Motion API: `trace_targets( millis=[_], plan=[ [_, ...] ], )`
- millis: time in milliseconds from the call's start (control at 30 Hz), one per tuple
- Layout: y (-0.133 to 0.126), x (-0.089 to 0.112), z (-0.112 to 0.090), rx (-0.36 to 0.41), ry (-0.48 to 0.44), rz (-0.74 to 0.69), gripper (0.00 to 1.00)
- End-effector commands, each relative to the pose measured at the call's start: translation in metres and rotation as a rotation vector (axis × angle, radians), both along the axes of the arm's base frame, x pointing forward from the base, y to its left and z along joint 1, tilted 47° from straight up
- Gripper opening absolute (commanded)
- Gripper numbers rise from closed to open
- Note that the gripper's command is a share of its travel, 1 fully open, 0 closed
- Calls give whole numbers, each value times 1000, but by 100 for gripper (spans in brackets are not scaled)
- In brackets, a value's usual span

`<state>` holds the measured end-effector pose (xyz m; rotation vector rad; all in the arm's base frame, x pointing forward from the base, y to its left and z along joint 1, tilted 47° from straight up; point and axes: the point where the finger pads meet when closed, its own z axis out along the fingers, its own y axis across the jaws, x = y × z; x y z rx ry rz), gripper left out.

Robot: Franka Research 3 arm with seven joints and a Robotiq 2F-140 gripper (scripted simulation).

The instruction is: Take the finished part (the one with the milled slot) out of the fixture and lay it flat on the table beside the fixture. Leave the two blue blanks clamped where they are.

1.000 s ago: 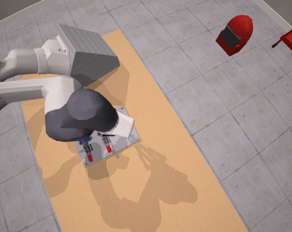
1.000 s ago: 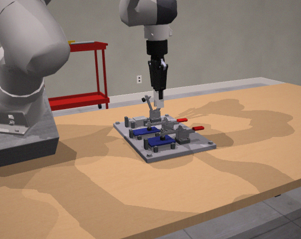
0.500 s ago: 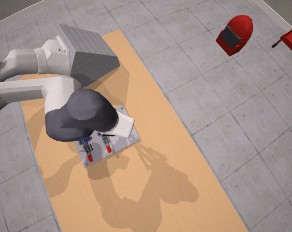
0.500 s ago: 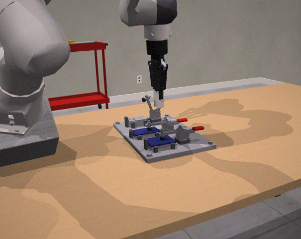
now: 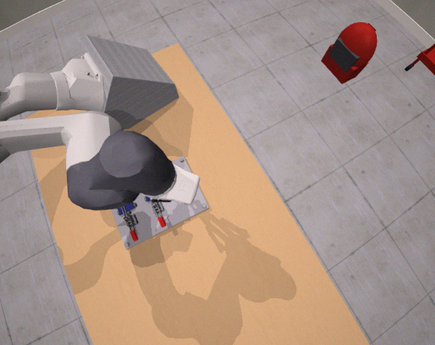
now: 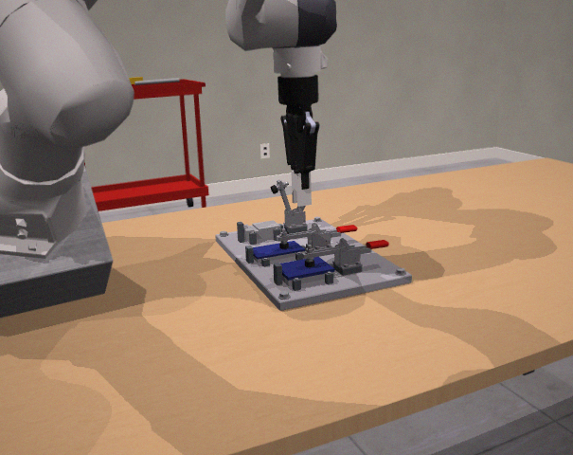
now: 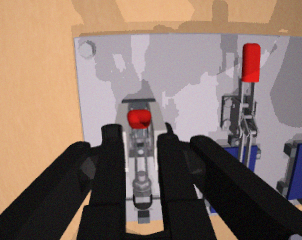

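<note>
The grey fixture plate [image 6: 313,262] lies on the table, also seen from above [image 5: 161,208]. Two blue blanks [image 6: 277,249] [image 6: 306,268] sit under closed toggle clamps whose red handles [image 6: 347,227] [image 6: 377,243] lie flat. The pale grey finished part [image 6: 265,226] lies in the far nest. The far clamp is open: its arm [image 6: 281,198] is raised and its handle [image 7: 139,119] stands upright. My gripper [image 6: 301,188] points straight down over that clamp and is shut on the handle's top, as the wrist view [image 7: 139,132] shows. In the overhead view the arm hides the far nest.
The robot's base block [image 6: 36,264] stands on the table left of the fixture. A red cart [image 6: 164,147] stands on the floor behind the table. A red hooded object [image 5: 349,52] sits on the floor far off.
</note>
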<state>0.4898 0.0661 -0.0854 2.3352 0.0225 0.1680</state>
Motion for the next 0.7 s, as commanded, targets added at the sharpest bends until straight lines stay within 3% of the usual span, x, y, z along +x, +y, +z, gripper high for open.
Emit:
trace_targets(
  millis=[0,667],
  plan=[
    [-1,-10,-3,-4,5,-11,0],
    [-1,-13,-3,-4,5,-11,0]
  ],
)
